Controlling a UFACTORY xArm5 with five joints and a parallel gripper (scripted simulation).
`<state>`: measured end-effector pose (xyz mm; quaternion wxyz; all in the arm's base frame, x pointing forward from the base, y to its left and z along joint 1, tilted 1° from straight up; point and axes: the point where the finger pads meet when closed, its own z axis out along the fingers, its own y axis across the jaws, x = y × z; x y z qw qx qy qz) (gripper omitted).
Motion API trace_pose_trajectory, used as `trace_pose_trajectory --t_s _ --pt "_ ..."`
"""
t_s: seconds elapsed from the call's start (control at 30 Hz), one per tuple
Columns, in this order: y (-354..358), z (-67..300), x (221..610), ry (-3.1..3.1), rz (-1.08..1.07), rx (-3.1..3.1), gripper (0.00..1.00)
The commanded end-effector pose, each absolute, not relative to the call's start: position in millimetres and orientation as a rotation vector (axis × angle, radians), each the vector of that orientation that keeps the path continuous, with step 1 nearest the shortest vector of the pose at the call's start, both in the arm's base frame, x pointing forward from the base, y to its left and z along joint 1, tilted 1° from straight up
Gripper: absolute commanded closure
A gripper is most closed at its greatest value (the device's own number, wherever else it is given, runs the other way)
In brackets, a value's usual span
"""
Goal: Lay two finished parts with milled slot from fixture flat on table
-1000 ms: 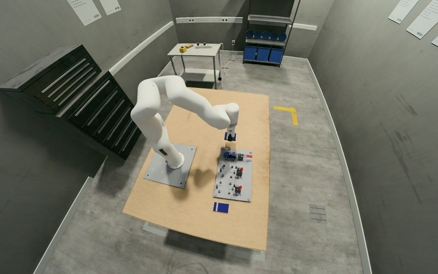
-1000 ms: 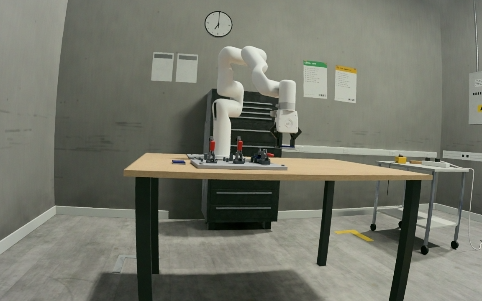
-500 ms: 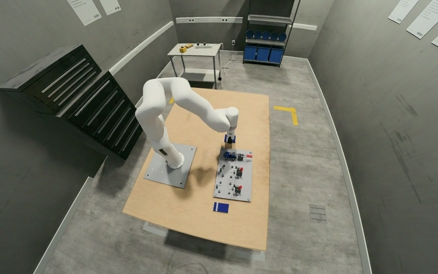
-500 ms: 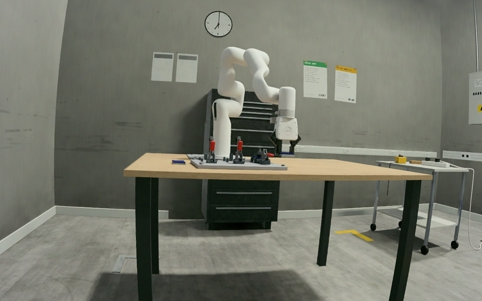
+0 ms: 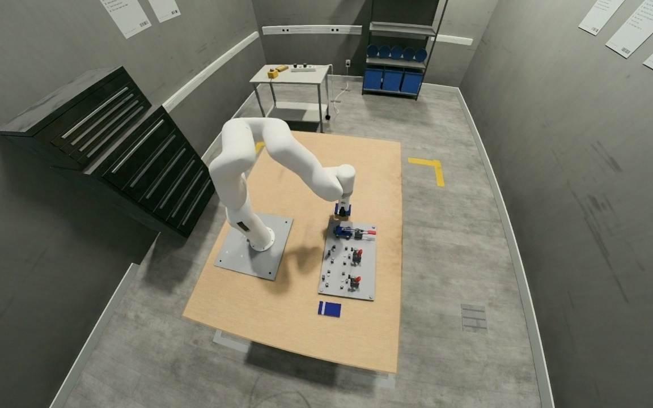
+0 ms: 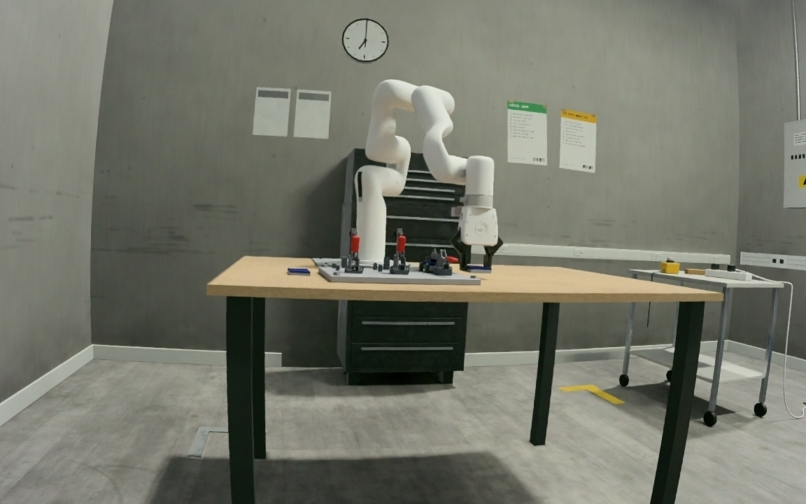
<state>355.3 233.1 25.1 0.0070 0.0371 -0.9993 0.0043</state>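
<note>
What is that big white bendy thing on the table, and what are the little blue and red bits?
The white thing is a robot arm. It is bolted to a grey plate on a wooden table. One picture looks down from the ceiling, the other looks from the side across the room. At the arm's tip is a gripper, like two fingers, squeezing a flat blue part low over the table. The grey board is a fixture, a holder with red-handled clamps. Two clamps stand open with no part under them; one lies down on another blue piece. A blue part with a pale stripe already lies flat on the table.
</note>
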Motion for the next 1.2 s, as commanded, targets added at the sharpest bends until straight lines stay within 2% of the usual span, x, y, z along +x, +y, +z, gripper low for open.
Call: trace_pose_trajectory --t_s 0.0,1.17 --pt "234.3 21.2 357.1 -3.130 0.009 0.116 1.00" --pt "234.2 17.2 357.1 -3.130 0.009 0.116 1.00"
